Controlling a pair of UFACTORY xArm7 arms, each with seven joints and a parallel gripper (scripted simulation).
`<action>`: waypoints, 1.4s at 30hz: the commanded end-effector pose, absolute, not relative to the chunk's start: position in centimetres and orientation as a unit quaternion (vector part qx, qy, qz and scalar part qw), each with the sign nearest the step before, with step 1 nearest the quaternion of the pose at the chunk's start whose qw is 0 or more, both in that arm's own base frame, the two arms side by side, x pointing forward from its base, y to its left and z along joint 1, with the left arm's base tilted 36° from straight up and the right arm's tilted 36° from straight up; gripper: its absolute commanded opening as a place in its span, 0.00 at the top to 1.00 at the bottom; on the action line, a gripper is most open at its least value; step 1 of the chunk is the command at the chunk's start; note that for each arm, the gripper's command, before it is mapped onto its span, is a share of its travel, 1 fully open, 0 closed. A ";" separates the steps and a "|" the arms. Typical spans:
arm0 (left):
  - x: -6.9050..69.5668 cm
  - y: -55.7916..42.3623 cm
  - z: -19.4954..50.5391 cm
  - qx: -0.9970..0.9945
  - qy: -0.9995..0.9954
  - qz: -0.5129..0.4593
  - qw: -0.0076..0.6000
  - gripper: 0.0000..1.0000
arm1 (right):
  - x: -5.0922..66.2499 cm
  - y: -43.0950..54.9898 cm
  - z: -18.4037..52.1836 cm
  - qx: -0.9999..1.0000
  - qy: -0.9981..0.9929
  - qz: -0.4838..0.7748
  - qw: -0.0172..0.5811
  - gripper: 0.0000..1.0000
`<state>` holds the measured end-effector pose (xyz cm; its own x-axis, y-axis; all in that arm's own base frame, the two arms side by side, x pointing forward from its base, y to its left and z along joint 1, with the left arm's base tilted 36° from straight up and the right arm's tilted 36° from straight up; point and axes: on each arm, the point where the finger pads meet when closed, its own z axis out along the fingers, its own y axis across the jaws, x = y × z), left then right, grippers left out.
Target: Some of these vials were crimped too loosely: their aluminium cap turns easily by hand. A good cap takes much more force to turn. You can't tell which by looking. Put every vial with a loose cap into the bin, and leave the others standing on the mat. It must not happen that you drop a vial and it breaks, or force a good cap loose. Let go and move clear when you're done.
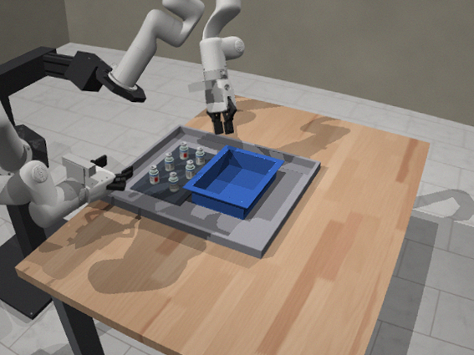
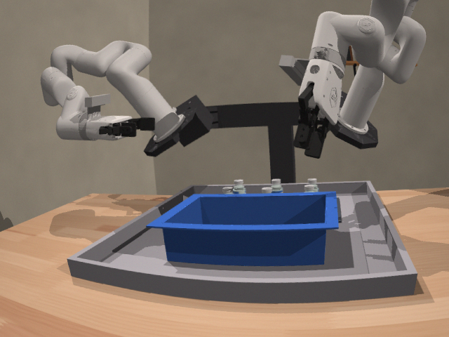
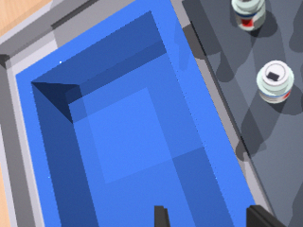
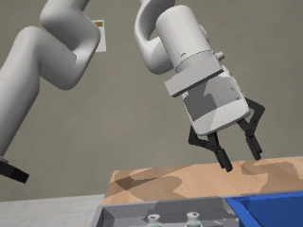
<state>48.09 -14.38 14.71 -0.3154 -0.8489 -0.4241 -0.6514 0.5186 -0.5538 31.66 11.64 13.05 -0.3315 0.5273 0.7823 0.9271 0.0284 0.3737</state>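
Note:
Several small vials with pale caps [image 1: 190,170] [image 2: 238,184] [image 3: 275,80] [image 4: 192,219] stand upright on the dark mat [image 1: 161,194] [image 3: 279,142]. Some labels show a red mark. The caps look alike. The blue bin [image 1: 219,203] [image 2: 246,246] [image 3: 85,43] stands beside the mat, and no vial shows in its visible part. My left gripper [image 1: 223,132] [image 2: 307,149] [image 3: 208,218] [image 4: 244,165] is partly open and empty, above the level of bin and vials. My right gripper [image 1: 123,178] [image 2: 144,126] is open and empty, pointing sideways at the vial side of the tray. Its fingers are outside the right wrist view.
A grey tray [image 1: 241,239] [image 2: 243,290] with raised walls holds the mat and bin. It lies on the wooden table [image 1: 309,243]. The bin's rim stands close to the nearest vials.

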 end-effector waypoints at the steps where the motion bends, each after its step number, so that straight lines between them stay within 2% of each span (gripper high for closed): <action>1: 45.0 -10.9 16.2 -0.383 0.862 -0.056 0.326 0.50 | 31.9 12.1 12.7 -0.509 -0.688 -0.460 0.236 0.00; 8: 42.3 -7.9 17.2 -0.316 0.895 -0.007 0.315 0.50 | 32.3 12.5 12.2 -0.483 -0.694 -0.473 0.249 0.00; 9: 45.0 -10.7 15.7 -0.365 0.858 -0.083 0.353 0.50 | 31.9 12.2 12.5 -0.504 -0.690 -0.462 0.238 0.00; 17: 40.8 -5.9 17.5 -0.239 0.919 0.034 0.310 0.50 | 32.1 12.4 12.3 -0.493 -0.692 -0.468 0.244 0.00; 25: 37.6 -2.3 18.9 -0.163 0.938 0.094 0.291 0.50 | 32.2 12.5 12.2 -0.484 -0.694 -0.472 0.248 0.00; 26: 40.6 -5.0 17.1 -0.216 0.913 0.028 0.345 0.50 | 32.1 12.5 12.3 -0.489 -0.693 -0.469 0.246 0.00; 34: 36.6 -0.9 19.2 -0.099 0.946 0.143 0.273 0.50 | 32.1 12.5 12.3 -0.489 -0.693 -0.469 0.246 0.00; 42: 33.6 2.2 20.7 -0.024 0.950 0.213 0.228 0.50 | 32.1 12.5 12.3 -0.489 -0.693 -0.469 0.246 0.00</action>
